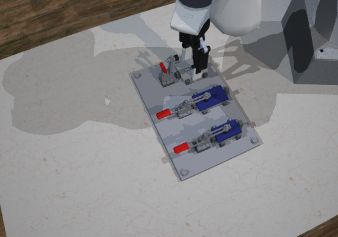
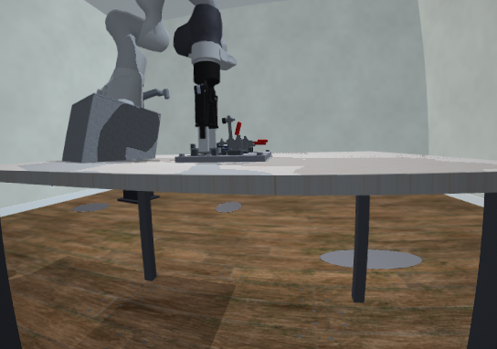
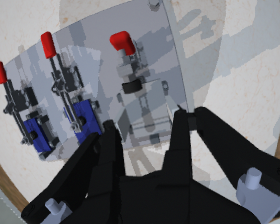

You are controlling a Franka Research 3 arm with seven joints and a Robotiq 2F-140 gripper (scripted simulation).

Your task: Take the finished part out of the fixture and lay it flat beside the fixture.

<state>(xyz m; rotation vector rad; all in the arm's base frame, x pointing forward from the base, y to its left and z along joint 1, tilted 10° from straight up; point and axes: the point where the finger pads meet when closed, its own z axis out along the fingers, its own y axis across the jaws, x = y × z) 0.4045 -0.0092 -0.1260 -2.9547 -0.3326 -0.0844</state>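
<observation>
A grey fixture plate (image 1: 194, 116) lies on the table with three toggle clamps. The far clamp (image 1: 168, 73) stands open, its red handle raised. The grey finished part (image 1: 191, 73) sits in the far station, and my gripper (image 1: 194, 73) is shut on it from above, fingers down at the plate. In the wrist view the part (image 3: 146, 125) lies between my fingers. Two blue blanks (image 1: 211, 98) (image 1: 227, 132) sit under closed clamps with red handles (image 1: 163, 113) (image 1: 181, 147) lying flat. In the low side view my gripper (image 2: 206, 133) reaches down to the fixture (image 2: 224, 156).
The grey robot base block (image 1: 310, 31) stands at the back right of the table. The table edge runs along the left and front.
</observation>
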